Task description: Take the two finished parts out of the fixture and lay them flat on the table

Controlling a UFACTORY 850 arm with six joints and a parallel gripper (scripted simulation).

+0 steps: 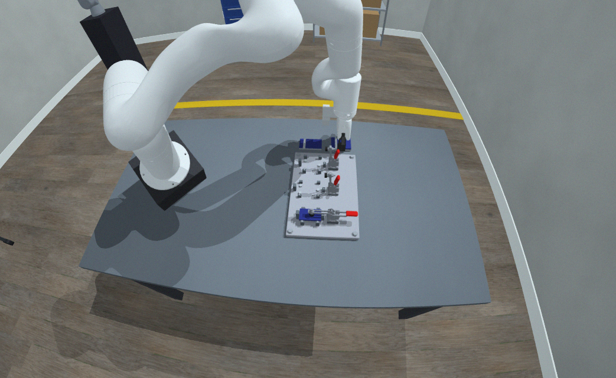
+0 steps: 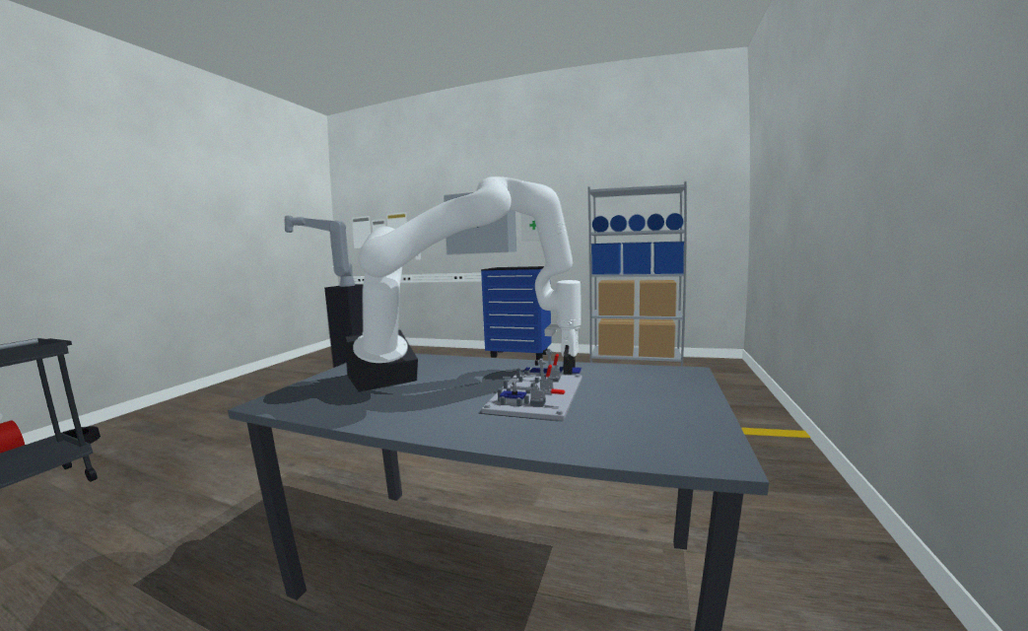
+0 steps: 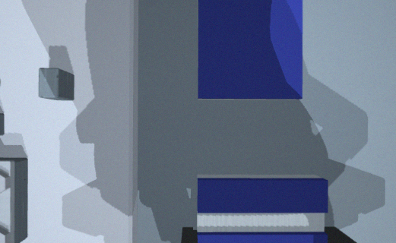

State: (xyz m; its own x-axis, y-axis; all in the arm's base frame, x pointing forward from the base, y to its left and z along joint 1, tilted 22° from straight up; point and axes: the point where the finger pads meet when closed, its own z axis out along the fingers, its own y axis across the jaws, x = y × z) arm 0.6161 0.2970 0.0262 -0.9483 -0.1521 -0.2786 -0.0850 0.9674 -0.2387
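Observation:
My gripper [image 1: 342, 143] is shut on a blue part with a milled slot [image 3: 262, 206], low over the table just past the far end of the fixture plate [image 1: 324, 196]. I cannot tell whether the part touches the table. A second blue part [image 1: 310, 143] lies flat on the table beside it, to the left; it shows at the top of the wrist view [image 3: 249, 49]. The blue blank [image 1: 309, 215] sits in the nearest station under a closed clamp with its red handle [image 1: 351, 213] lying flat. The gripper also shows in the exterior view [image 2: 567, 362].
The two farther stations on the plate are empty, their clamps open with red handles up [image 1: 336, 153] [image 1: 336, 179]. The plate's edge and small locator blocks [image 3: 55, 83] lie left of the held part. The arm's base [image 1: 166, 176] stands at the table's left.

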